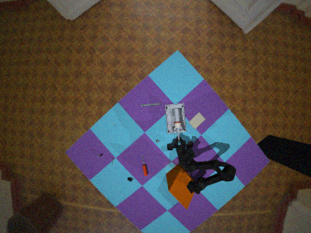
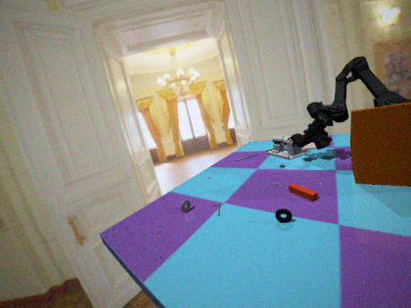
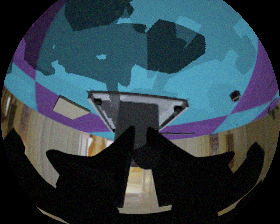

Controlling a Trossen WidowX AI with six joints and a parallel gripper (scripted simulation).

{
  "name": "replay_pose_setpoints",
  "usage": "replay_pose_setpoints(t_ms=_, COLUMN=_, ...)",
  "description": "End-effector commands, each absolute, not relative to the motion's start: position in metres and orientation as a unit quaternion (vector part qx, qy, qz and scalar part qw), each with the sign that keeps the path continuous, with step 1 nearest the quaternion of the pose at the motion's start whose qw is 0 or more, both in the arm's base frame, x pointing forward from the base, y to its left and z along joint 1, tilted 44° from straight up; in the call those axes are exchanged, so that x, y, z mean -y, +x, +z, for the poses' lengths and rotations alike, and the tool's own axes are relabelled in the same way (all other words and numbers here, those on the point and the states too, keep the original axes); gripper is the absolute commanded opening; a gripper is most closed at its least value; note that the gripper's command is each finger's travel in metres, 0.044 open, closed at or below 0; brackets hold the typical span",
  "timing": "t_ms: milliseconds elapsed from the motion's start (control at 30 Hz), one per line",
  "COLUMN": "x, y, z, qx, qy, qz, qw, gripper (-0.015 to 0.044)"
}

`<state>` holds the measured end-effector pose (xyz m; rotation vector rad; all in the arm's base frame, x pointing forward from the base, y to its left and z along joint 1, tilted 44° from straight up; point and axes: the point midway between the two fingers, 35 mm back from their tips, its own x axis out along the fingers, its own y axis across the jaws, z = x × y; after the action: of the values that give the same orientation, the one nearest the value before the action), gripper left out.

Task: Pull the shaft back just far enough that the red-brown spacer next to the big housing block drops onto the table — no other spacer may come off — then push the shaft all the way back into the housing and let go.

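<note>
Grey housing [image 1: 175, 117] sits on the checkered table [image 1: 122, 130]; the shaft [image 1: 178, 133] pokes out of its near end, a red-brown spacer [image 1: 178, 124] on it beside the housing. Just beyond, the gripper [image 1: 178, 141] is clamped narrow on the shaft's tip.

Top cam: high overhead, straight down, far out; the whole checkered table [image 1: 122, 151] sits mid-frame, floor all round. Exterior cam: low at a table corner, looking across the table [image 2: 254, 253] toward the housing block [image 2: 286, 148] at the far end. Wrist cam: fisheye, close on the housing block [image 3: 136, 115]. All three share the block [image 1: 175, 117].
</note>
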<state>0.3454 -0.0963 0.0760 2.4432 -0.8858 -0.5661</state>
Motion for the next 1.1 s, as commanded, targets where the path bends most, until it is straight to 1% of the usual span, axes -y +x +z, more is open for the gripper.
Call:
replay_pose_setpoints(t_ms=0, x=0.0962, y=0.3437, z=0.0750, qx=0.324, qy=0.892, qz=-0.207, qw=0.238, gripper=0.0000)
replay_pose_setpoints(t_ms=1067, x=0.0954, y=0.3411, z=0.0738, qx=0.324, qy=0.892, qz=-0.207, qw=0.238, gripper=0.0000)
